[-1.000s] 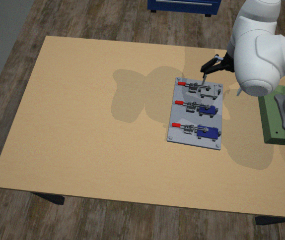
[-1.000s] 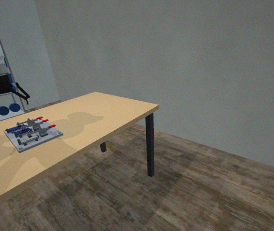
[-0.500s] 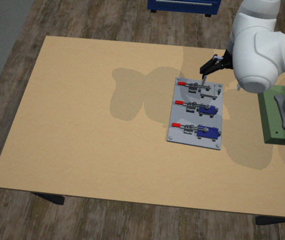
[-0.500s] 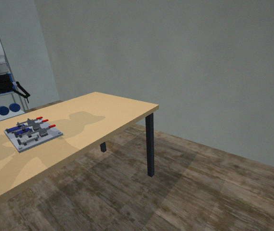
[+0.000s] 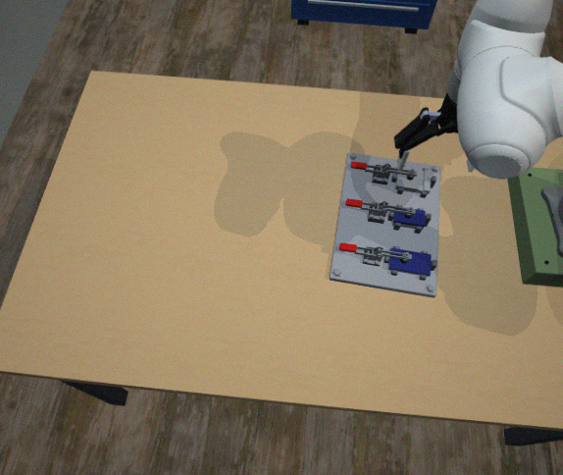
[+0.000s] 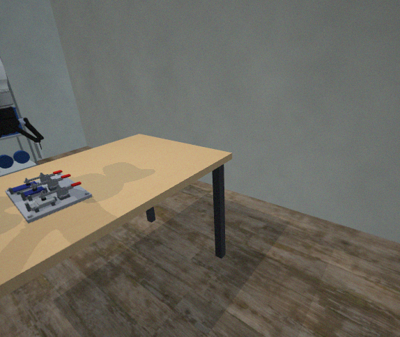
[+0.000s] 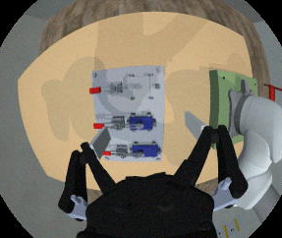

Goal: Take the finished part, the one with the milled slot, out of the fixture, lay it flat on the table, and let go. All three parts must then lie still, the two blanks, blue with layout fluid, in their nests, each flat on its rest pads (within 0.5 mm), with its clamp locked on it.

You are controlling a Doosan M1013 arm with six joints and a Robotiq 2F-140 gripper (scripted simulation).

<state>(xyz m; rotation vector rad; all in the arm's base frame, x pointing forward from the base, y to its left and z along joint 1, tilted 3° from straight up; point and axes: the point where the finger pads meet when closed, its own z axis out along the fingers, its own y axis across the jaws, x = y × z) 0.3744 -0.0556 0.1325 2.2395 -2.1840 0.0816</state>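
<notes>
Currently, the hand (image 5: pixel 436 163) (image 6: pixel 17 160) (image 7: pixel 147 133) is spread wide open above the light-grey metal fixture plate (image 5: pixel 353 224) (image 6: pixel 73 199) (image 7: pixel 102 105), with nothing between its fingers. The silvery metal finished part (image 5: pixel 417 184) (image 6: pixel 47 202) (image 7: pixel 140 89) is in the fixture, in the end nest, and has not been laid on the pale wooden desk (image 5: pixel 170 306) (image 6: pixel 178 159) (image 7: pixel 189 89). Next along is the shorter blue rectangular blank (image 5: pixel 409 218) (image 6: pixel 34 191) (image 7: pixel 142 121), and at the opposite end the longer blue rectangular blank (image 5: pixel 409 261) (image 6: pixel 22 187) (image 7: pixel 145 149), each in its nest. Three grey metal toggle clamps with red grips stand in a row, one for each part. Their arms reach over the parts, while their red grips lie low and point away from them. Whether each blank sits fully on its pads is too small to tell. Beside the plate, well apart from it, the white arm stands on a green base block (image 5: pixel 537 255) (image 7: pixel 218 98).
</notes>
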